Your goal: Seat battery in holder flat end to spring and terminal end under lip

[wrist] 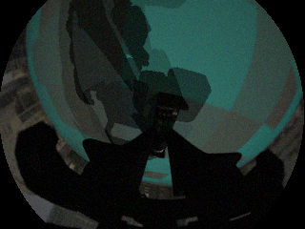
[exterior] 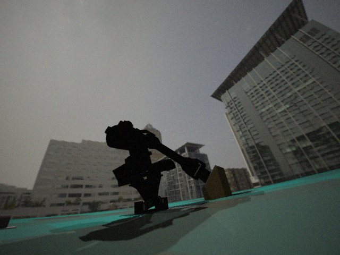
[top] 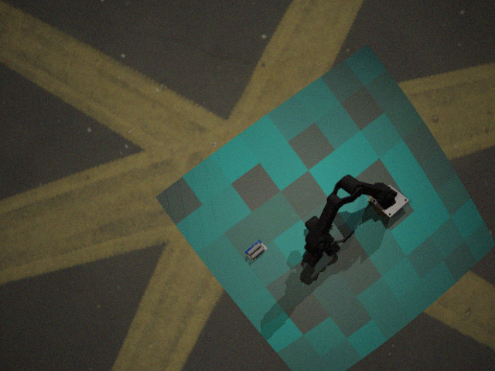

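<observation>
My gripper [top: 309, 259] [exterior: 151, 206] [wrist: 160, 129] points down, close above the checkered mat [top: 255, 144]. It is shut on a small dark battery [wrist: 163, 113] that shows between the fingertips in the wrist view. The battery is too dark to make out in the top and exterior views. The holder [top: 255, 250] is a small blue-edged block with pale grey cylinders in it. It lies on the mat well to the left of the gripper, apart from it. A dark shape at the far left edge of the low view may be the holder; I cannot tell.
The arm's base sits on a pale plate [top: 395, 203] at the right of the mat; it also shows in the low view [exterior: 217, 186]. The arm's shadow falls on the mat below the gripper. Dark ground with yellow stripes surrounds the mat.
</observation>
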You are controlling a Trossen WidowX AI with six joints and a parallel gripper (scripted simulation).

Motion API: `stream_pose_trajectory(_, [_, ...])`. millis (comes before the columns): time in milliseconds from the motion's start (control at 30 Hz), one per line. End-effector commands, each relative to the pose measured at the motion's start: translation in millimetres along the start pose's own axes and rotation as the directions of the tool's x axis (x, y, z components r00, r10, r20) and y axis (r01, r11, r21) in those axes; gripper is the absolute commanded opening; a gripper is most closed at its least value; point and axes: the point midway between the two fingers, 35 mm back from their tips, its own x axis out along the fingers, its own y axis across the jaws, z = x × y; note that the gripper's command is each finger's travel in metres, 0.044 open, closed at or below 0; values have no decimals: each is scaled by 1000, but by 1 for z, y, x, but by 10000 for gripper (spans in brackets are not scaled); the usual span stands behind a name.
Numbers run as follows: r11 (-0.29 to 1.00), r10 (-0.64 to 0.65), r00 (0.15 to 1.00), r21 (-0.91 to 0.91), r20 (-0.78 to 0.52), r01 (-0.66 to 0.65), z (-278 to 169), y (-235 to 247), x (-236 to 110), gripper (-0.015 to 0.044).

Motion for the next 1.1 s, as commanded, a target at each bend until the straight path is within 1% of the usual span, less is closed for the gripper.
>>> stream_pose_trajectory(0, [1000,-3,1000,4,26,3,2,0,1,61])
stream_pose_trajectory(1067, [1000,8,988,12,157,-10,-4,-3,5,61])
